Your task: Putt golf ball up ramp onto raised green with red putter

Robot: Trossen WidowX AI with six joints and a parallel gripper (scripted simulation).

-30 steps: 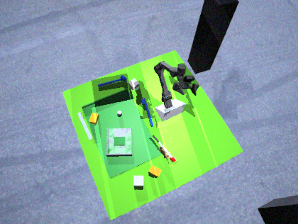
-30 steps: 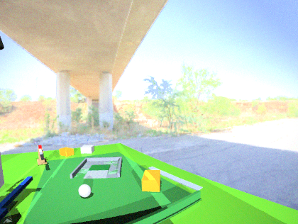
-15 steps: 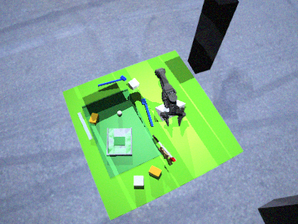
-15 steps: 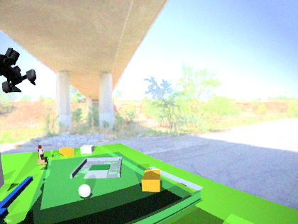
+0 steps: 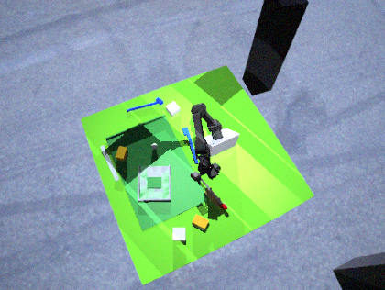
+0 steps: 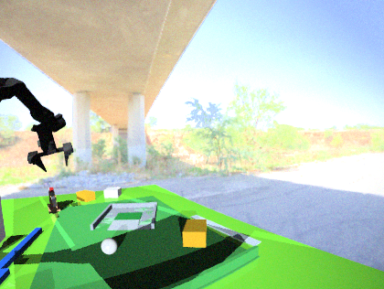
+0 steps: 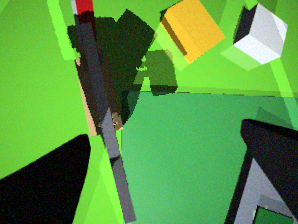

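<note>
A black arm reaches over a bright green mat. Its gripper (image 6: 49, 155) hangs in the air above the putter (image 5: 212, 196), fingers spread wide and holding nothing. The putter lies on the mat with its red end (image 7: 83, 6) pointing toward an orange block (image 7: 192, 27) and a white cube (image 7: 261, 33). The ball (image 6: 109, 246) rests on darker turf, near the raised green (image 6: 128, 216). Two blue sticks, possibly other putters, lie elsewhere on the mat.
</note>
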